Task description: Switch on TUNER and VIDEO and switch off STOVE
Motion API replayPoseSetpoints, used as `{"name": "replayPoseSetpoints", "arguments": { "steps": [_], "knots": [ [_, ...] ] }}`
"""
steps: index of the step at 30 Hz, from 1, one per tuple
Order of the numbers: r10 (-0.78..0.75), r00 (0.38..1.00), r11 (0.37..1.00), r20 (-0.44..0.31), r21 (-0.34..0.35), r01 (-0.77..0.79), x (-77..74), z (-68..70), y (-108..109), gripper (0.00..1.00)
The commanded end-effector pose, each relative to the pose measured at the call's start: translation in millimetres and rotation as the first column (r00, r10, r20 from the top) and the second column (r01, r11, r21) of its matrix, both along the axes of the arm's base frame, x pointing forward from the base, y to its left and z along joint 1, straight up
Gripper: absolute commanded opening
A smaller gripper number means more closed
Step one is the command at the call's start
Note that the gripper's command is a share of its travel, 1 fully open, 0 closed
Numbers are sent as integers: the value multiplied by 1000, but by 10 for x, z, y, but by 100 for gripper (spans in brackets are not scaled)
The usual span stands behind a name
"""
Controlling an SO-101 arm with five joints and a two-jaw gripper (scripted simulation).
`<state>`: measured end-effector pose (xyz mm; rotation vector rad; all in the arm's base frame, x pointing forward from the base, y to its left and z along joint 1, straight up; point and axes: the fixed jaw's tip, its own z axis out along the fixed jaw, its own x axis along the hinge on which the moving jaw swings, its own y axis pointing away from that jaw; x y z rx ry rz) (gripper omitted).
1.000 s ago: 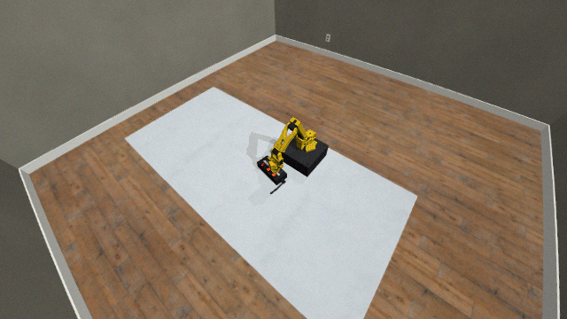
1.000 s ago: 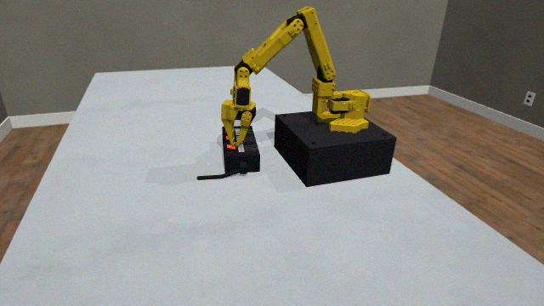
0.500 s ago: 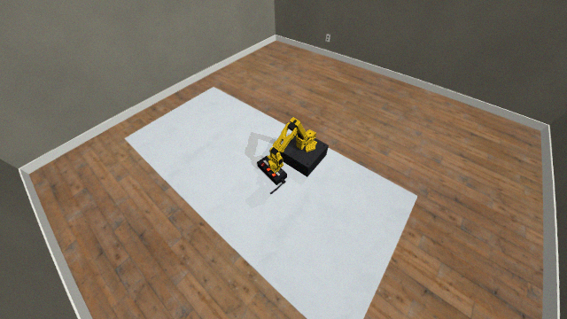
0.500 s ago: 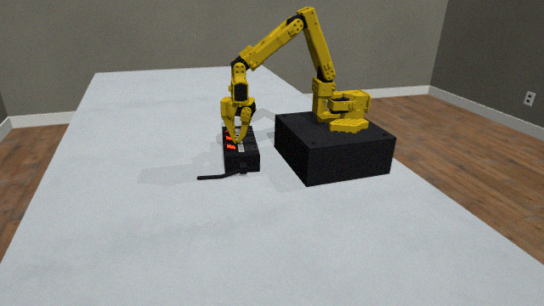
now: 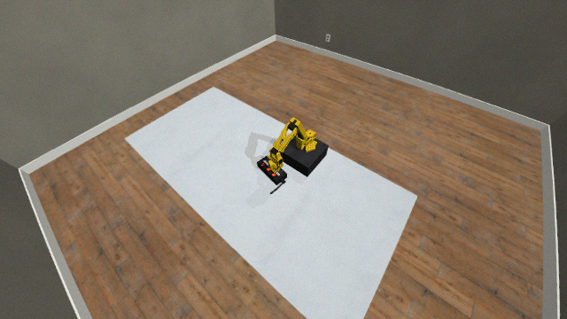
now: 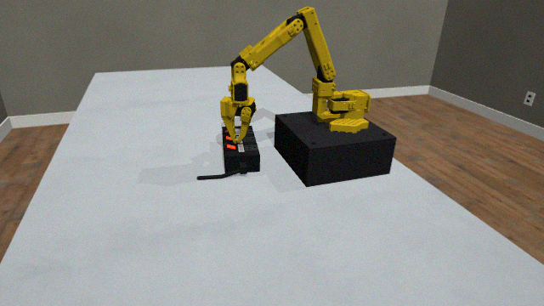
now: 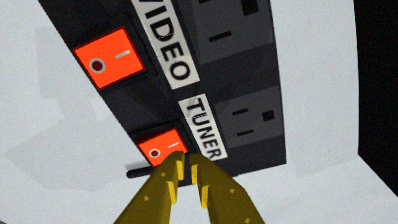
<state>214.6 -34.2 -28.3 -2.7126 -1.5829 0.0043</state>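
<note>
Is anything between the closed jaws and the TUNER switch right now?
Nothing visible. In the wrist view the shut gripper sits right at the near edge of the lit TUNER switch, with only the power strip face around it.

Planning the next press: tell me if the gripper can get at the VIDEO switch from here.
Probably yes: the shut gripper sits at the TUNER switch, and the VIDEO switch is next along the strip's face-up top, with nothing between.

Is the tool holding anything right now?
No, the tool is shut on nothing, its tips pressed together just by the TUNER switch.
</note>
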Motion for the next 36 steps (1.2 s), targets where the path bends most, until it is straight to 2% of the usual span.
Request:
{"name": "replayPoseSetpoints", "arguments": {
  "steps": [1,19,36],
  "knots": [
    [10,1000,1000,6,0,-10,15,26,20,0],
    [-8,1000,1000,6,0,8,14,28,24,0],
    [-90,996,996,6,1,90,10,37,46,0]
  ]
}}
